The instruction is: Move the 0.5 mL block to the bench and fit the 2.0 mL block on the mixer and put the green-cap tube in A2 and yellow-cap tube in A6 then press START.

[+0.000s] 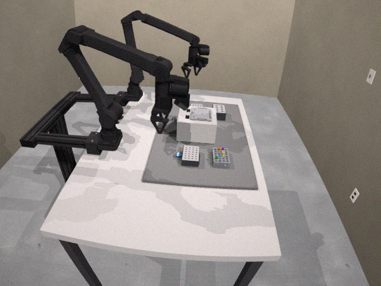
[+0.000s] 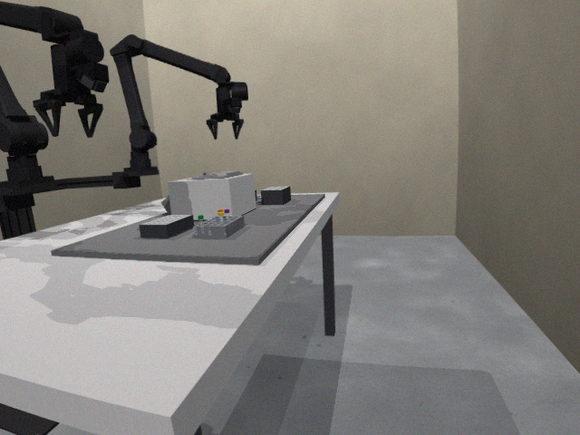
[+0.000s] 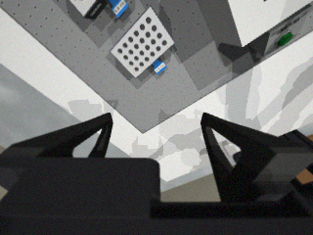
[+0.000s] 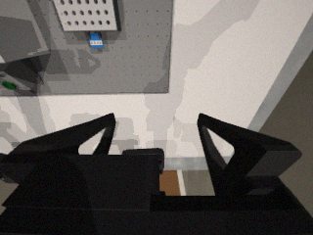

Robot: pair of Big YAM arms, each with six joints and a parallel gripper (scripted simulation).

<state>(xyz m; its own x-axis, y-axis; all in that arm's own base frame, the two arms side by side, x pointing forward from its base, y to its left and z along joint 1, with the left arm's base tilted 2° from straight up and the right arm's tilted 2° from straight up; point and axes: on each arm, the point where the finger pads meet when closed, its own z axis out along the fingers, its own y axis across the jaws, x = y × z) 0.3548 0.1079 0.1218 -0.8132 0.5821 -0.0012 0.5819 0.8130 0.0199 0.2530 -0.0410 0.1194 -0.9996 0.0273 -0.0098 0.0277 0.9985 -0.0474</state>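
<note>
The white mixer has a bare plate on top. Its green button faces the arms. A block stands on its near side. Two others, one block and a taller block, stand beyond it. Lever print is too blurred. The green-capped tube and yellow-capped tube stand in the rack. My left gripper and right gripper are open, empty, above the bench.
The grey rack also holds an orange-capped tube and a purple-capped tube. It stands beside the near block on the grey mat. In the top view, the right gripper hangs close to the mixer's front.
</note>
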